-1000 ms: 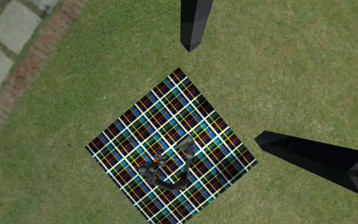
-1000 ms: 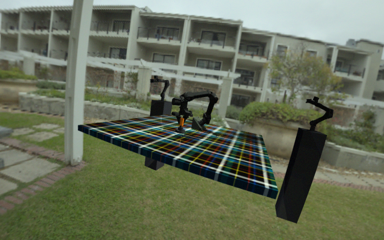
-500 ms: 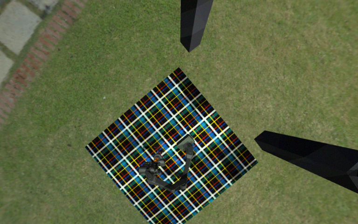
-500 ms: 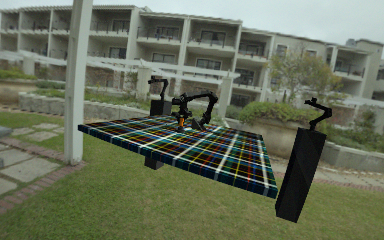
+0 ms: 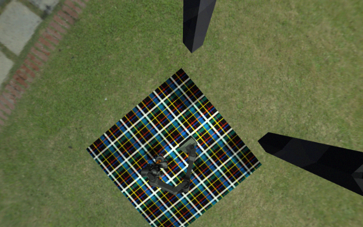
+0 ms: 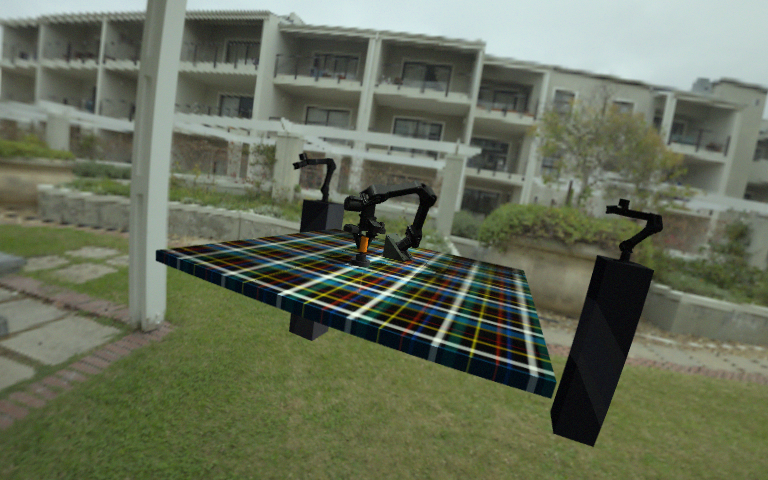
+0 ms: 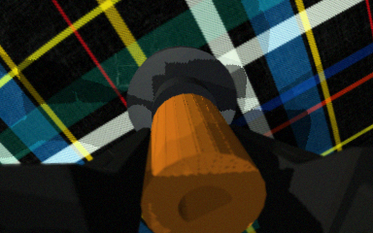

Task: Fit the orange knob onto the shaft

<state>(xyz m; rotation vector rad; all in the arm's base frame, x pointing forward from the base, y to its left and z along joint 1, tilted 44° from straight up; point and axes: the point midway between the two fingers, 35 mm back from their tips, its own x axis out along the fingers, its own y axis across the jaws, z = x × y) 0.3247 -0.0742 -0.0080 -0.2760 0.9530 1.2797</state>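
The orange knob (image 5: pixel 159 161) (image 6: pixel 363 243) (image 7: pixel 194 146) is upright in my gripper (image 6: pixel 363 240) (image 7: pixel 188 134), which is shut on it with one dark finger on each side. A hollow with a partly flat outline shows in its top end. The round grey pedestal (image 6: pixel 360 262) (image 7: pixel 139 99) stands on the table below the knob. A dark round part (image 7: pixel 185 84) shows between the knob's lower end and the pedestal's disc, so the knob is not down on the disc. The shaft's flat side is hidden, and I cannot tell how the hole is turned against it.
The plaid table (image 5: pixel 171 128) (image 6: pixel 453 316) carries my arm's grey wedge-shaped base (image 5: pixel 186 144) (image 6: pixel 394 249) near the pedestal. Two other small arms (image 6: pixel 328 175) (image 6: pixel 645 217) stand on dark pillars (image 6: pixel 321 216) (image 6: pixel 603 339) beyond the table's edges.
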